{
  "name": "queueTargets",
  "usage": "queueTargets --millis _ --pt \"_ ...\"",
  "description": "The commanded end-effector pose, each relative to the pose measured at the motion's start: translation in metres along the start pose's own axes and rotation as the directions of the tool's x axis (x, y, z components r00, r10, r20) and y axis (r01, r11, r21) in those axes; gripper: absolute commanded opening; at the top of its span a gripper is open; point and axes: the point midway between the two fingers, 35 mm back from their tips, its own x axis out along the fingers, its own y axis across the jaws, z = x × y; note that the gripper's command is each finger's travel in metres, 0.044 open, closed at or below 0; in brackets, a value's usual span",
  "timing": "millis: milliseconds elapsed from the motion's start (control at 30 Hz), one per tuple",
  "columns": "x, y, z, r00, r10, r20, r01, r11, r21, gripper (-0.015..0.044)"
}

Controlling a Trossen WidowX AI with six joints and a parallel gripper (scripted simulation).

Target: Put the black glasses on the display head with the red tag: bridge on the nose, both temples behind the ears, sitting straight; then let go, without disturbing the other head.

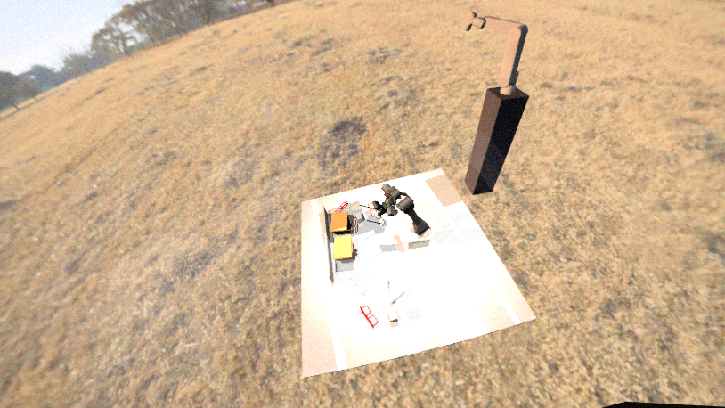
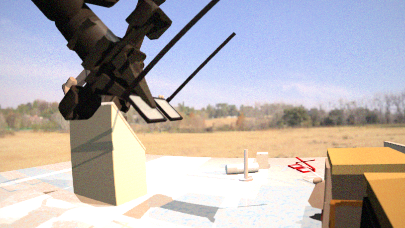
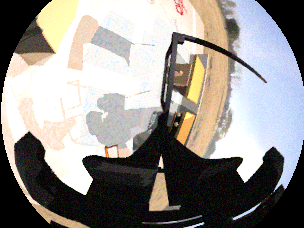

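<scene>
My gripper point(image 2: 133, 93) point(image 1: 378, 207) point(image 3: 159, 132) is shut on the black glasses point(image 2: 147, 111) point(image 3: 172, 69) at the frame and holds them high above the mat point(image 2: 198, 181) point(image 1: 445, 284). The glasses are tilted: the lenses point down and the two temples slant up to the right. Two display heads stand side by side at the mat's left edge: an orange-topped one point(image 1: 339, 221) point(image 2: 387, 195) and a yellow-topped one point(image 1: 343, 247) point(image 2: 365, 159). The glasses are apart from both heads. I cannot make out a red tag in any view.
A tall beige wedge block point(image 2: 107, 159) stands right below the gripper. A lying cylinder point(image 2: 240, 168), an upright peg point(image 2: 245, 166), a small cube point(image 2: 262, 159) and red glasses point(image 2: 300, 166) point(image 1: 368, 313) lie farther off. A dark pillar point(image 1: 494, 142) stands beside the mat.
</scene>
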Motion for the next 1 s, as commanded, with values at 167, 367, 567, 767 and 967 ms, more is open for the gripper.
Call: queueTargets --millis 167,367,567,767,967 --pt "0.0 0.0 0.0 1.0 0.002 -0.001 -0.002 1.0 0.003 0.0" --pt "0.0 0.0 0.0 1.0 0.002 -0.001 -0.002 1.0 0.003 0.0" --pt "0.002 -0.002 0.002 1.0 0.021 0.004 -0.021 1.0 0.012 0.0" --pt "0.017 -0.007 0.015 0.991 0.128 0.03 -0.13 0.99 0.059 0.0" --pt "0.032 -0.013 0.032 0.968 0.244 0.048 -0.248 0.963 0.104 0.0"
